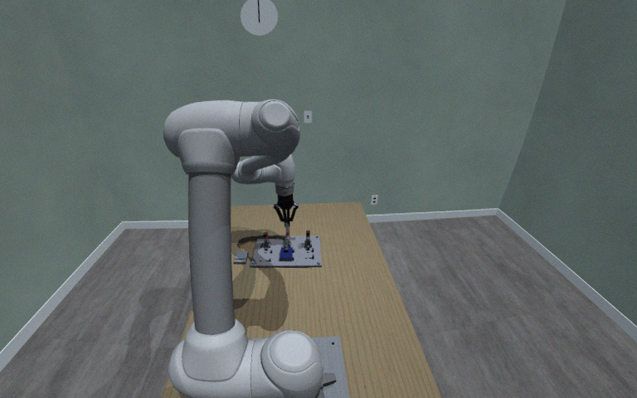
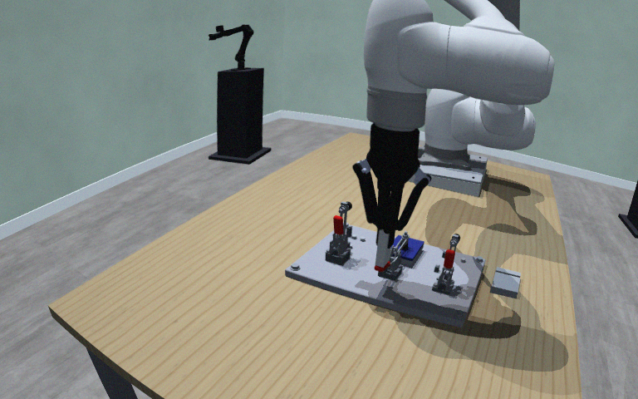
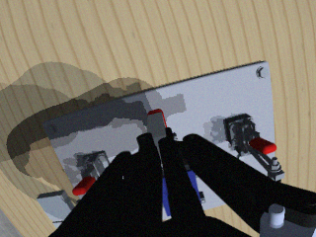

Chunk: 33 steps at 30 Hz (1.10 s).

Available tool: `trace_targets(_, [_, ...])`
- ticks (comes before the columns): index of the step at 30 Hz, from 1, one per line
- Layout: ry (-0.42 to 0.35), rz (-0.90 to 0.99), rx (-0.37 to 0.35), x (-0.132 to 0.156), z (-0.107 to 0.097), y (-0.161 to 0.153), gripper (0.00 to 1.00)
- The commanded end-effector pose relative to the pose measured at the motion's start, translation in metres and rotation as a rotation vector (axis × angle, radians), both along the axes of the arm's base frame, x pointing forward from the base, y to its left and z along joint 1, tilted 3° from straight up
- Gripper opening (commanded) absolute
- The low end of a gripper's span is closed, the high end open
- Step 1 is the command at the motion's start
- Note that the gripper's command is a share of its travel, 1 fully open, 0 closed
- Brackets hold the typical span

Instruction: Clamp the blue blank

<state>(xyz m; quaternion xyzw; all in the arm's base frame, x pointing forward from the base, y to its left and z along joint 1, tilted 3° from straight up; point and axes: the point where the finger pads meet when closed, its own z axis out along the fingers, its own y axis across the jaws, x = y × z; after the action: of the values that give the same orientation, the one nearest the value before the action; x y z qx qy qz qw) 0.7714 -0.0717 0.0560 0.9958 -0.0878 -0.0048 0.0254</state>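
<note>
The blue blank (image 1: pixel 286 254) (image 2: pixel 412 248) (image 3: pixel 196 185) lies in the middle nest of the fixture plate (image 1: pixel 312 261) (image 2: pixel 324 277) (image 3: pixel 207 94). The middle clamp (image 2: pixel 391 272) has its bar over the blank; I cannot tell whether it is level. Its red handle (image 2: pixel 380 268) (image 3: pixel 155 112) is low, on the side away from the blank. My gripper (image 1: pixel 287 228) (image 2: pixel 383 262) (image 3: pixel 157 124) is shut and empty, its tips at the red handle, partly hiding it. Contact and locking cannot be told. The finished part (image 1: pixel 240 256) (image 2: pixel 506 282) (image 3: pixel 54 204) lies flat on the table beside the plate, slot up.
Two outer clamps stand on the plate with raised bars: one clamp (image 1: pixel 307 241) (image 2: pixel 338 247) (image 3: pixel 239 130) and another clamp (image 1: pixel 266 242) (image 2: pixel 449 279) (image 3: pixel 94 163). Bolt heads stick up at the plate's corners. The arm's shadow falls over part of the plate.
</note>
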Motion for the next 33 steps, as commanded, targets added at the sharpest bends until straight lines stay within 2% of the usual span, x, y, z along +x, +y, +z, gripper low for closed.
trace_targets(1, [0.0, 0.0, 0.0, 0.0, 0.0001, 0.0, 0.0])
trace_targets(33, [0.0, 0.0, 0.0, -0.0001, -0.0038, -0.0002, 0.0])
